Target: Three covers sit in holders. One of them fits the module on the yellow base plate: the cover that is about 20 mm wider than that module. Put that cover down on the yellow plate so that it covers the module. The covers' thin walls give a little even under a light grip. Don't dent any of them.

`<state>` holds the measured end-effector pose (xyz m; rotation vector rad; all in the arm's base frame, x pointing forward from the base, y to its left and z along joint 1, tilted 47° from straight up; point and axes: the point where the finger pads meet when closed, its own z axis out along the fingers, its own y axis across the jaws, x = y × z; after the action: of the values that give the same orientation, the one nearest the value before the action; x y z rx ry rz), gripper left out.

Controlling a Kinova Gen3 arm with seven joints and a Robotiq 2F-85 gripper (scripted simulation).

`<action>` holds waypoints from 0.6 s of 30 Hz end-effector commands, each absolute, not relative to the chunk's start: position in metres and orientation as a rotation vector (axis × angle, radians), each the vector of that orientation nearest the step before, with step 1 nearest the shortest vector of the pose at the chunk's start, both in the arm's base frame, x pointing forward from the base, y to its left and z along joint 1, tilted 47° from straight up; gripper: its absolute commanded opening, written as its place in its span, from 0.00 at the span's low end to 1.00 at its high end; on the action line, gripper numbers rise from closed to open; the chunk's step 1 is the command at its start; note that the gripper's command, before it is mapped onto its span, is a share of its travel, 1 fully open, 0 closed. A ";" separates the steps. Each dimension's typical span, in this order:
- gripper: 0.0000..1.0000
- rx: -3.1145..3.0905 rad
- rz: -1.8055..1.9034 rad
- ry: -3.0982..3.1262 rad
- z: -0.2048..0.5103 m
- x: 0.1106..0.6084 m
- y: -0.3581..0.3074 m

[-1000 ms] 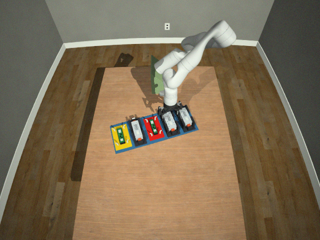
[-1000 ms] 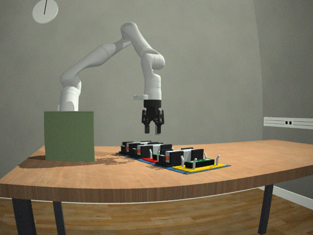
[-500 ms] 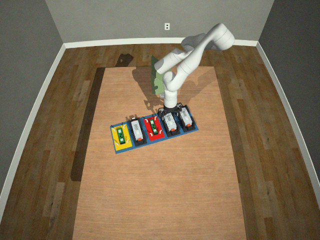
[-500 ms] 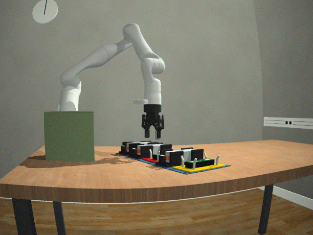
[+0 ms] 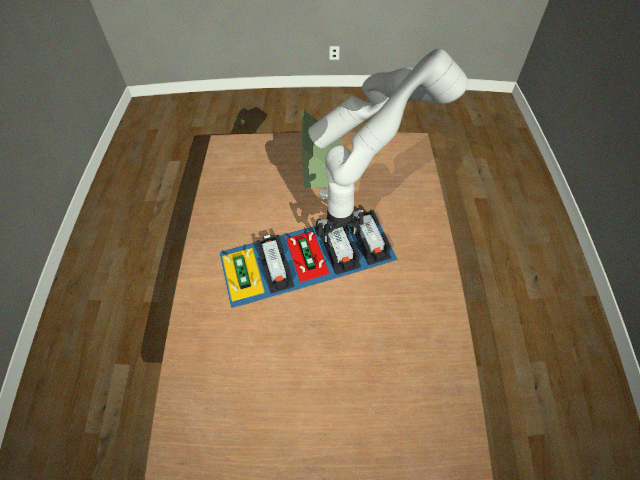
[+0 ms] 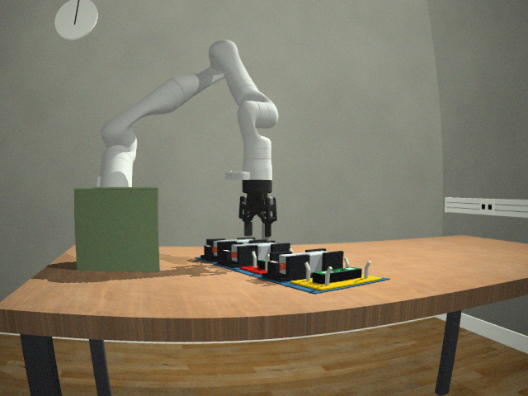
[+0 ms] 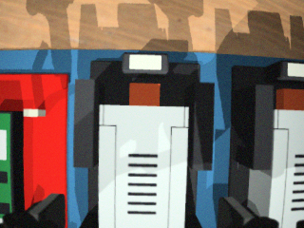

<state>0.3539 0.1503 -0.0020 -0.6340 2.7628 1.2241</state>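
Black two-finger gripper point(image 6: 257, 230) spread wide, nothing between the fingers, hanging just above the white thin-walled slotted cover point(image 7: 142, 166) in its black holder point(image 7: 85, 123). Second white cover point(image 5: 373, 236) is just beside it, next to that. Flat red plate point(image 5: 303, 259) on the other side, then third white cover point(image 5: 274, 259), then the yellow base plate point(image 5: 232, 283) with its green module point(image 5: 240, 270), farthest along the blue mat point(image 5: 390, 254).

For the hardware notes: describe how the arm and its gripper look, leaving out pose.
The arm is smooth, glossy white, built of rounded tubular links with bulbous joints and faint seam lines. No cables or markings show. A small white tab juts out at the wrist. The gripper is black, with skeletal linkages and two blocky fingers.
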 end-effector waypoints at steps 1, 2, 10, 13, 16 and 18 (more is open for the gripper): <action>1.00 -0.633 1.222 2.762 -0.002 0.354 0.150; 1.00 -0.633 1.222 2.762 -0.002 0.354 0.150; 1.00 -0.633 1.222 2.762 -0.006 0.354 0.154; 1.00 -0.633 1.222 2.762 -0.008 0.353 0.156; 1.00 -0.633 1.222 2.762 -0.009 0.353 0.157; 1.00 -0.633 1.222 2.762 -0.009 0.353 0.157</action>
<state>0.3527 0.1577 -0.0091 -0.6340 2.7628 1.2240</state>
